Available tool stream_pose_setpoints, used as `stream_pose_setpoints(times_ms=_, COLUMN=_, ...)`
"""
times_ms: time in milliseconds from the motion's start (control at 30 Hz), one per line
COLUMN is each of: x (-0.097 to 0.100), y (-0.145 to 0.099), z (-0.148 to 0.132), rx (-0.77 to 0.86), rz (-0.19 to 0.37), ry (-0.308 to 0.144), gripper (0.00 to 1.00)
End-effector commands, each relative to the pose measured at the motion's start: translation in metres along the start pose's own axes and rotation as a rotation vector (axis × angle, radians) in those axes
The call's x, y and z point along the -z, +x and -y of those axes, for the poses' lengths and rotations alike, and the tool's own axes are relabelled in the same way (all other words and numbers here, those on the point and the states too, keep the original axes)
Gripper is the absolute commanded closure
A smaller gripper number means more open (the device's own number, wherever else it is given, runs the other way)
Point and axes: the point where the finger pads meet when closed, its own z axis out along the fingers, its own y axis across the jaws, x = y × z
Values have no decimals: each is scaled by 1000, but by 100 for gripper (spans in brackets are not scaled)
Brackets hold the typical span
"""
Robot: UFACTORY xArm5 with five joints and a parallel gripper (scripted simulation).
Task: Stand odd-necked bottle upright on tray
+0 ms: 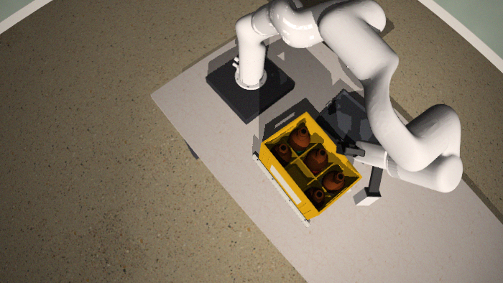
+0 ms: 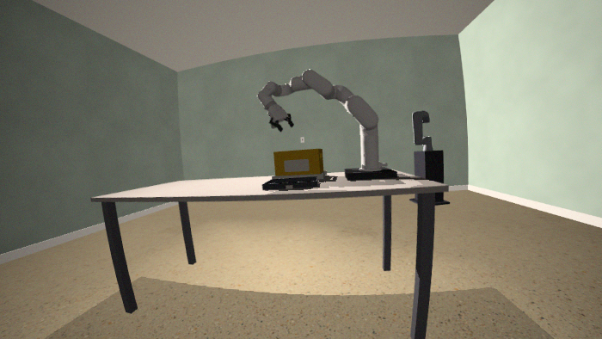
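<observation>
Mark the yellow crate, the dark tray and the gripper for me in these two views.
yellow crate [image 1: 285, 184]: top view, the pale label on its long side wall.
dark tray [image 1: 345, 115]: top view, bare floor of the tray beside the crate.
gripper [image 2: 281, 124]: exterior view, midway between the open fingers, above the crate.

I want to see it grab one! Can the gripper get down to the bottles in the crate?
Probably yes. The open gripper hangs above the crate, the bottles' necks point up uncovered, and nothing sits between.

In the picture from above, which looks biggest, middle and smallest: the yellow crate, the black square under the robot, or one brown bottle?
1. The yellow crate looks biggest, though the black base plate comes close, being partly hidden by the arm.
2. The base plate.
3. A brown bottle, clearly smallest.
</observation>
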Motion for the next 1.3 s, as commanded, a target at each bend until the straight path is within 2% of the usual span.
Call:
stream_pose_setpoints(times_ms=0, x=1, y=0, z=0, rx=0, rz=-3, ry=3, gripper=0)
stream_pose_setpoints(times_ms=633, x=1, y=1, z=-1, rx=0, rz=-7, ry=7, gripper=0)
stream_pose_setpoints(times_ms=733, x=-1, y=8, z=-4, rx=-3, rz=-31, ry=32, gripper=0)
stream_pose_setpoints(times_ms=833, x=-6, y=20, z=-11, rx=-9, rz=-81, ry=83, gripper=0)
stream_pose_setpoints(times_ms=933, x=-9, y=25, z=-14, rx=-11, rz=-103, ry=104, gripper=0)
stream_pose_setpoints(times_ms=967, x=-13, y=31, z=-18, rx=-15, rz=-128, ry=127, gripper=0)
stream_pose_setpoints(times_ms=1100, x=-13, y=31, z=-18, rx=-15, rz=-128, ry=127, gripper=0)
stream_pose_setpoints(times_ms=1167, x=-23, y=40, z=-28, rx=-23, rz=-183, ry=176, gripper=0)
stream_pose_setpoints(times_ms=1233, x=-23, y=40, z=-28, rx=-23, rz=-183, ry=176, gripper=0)
stream_pose_setpoints(times_ms=1267, x=-29, y=45, z=-33, rx=-27, rz=-212, ry=200, gripper=0)
